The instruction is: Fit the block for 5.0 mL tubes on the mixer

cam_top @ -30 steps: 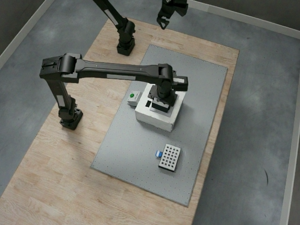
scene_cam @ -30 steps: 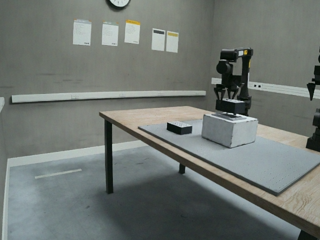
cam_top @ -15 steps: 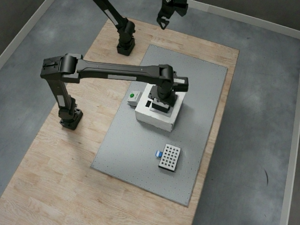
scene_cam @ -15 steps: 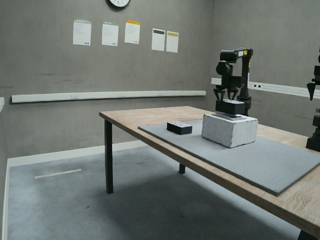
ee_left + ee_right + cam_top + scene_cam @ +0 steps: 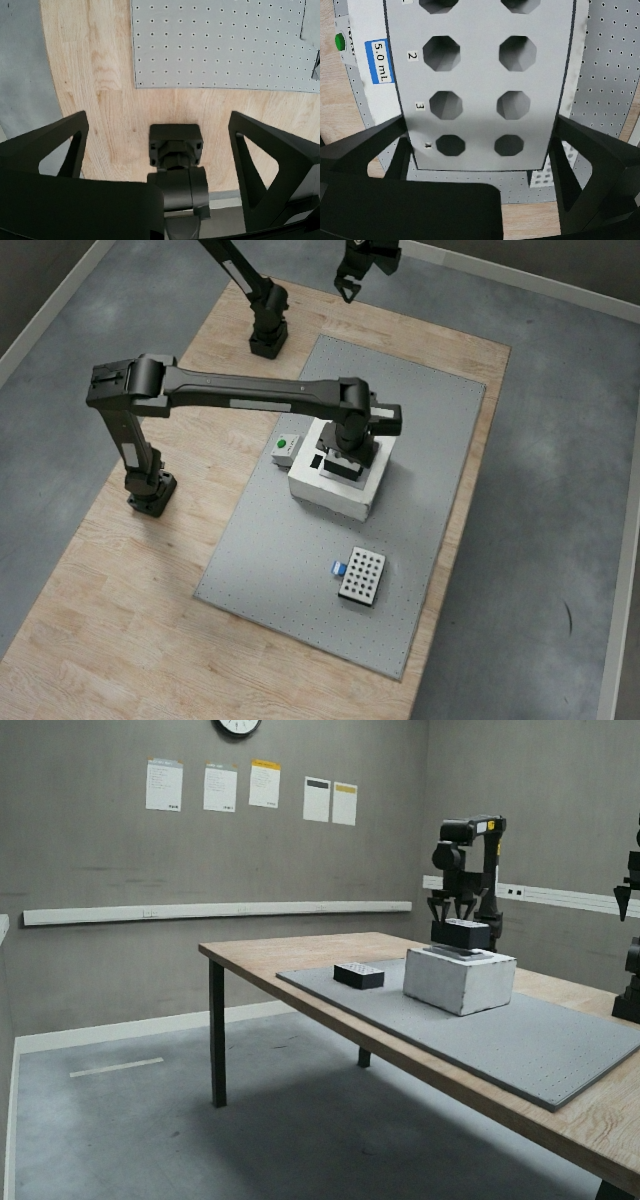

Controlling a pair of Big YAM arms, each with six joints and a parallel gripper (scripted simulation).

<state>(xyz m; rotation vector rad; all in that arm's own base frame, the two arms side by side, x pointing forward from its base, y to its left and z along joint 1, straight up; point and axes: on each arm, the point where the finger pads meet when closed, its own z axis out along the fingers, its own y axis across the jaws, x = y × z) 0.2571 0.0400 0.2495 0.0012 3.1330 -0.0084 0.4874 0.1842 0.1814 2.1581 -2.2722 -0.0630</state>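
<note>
The 5.0 mL block [image 5: 338,468] [image 5: 460,933] [image 5: 485,85] is grey with large wells and a blue "5.0 mL" label [image 5: 380,61]. It is over the plate on top of the white mixer [image 5: 330,493] [image 5: 457,980] [image 5: 365,25], roughly level. I cannot tell whether it lies fully flat. My right gripper [image 5: 343,457] [image 5: 454,913] [image 5: 479,118] grips it from above by its long sides. My left gripper [image 5: 347,291] [image 5: 622,900] [image 5: 158,118] is open and empty, high above the table's far end.
The other block [image 5: 361,575] [image 5: 358,975] [image 5: 542,177], with many small wells and a blue lever, stands on the grey perforated mat [image 5: 439,446] [image 5: 516,1035] away from the mixer. A small box with a green button [image 5: 281,443] [image 5: 340,41] sits beside the mixer. The left arm's base [image 5: 176,145] stands on the wood.
</note>
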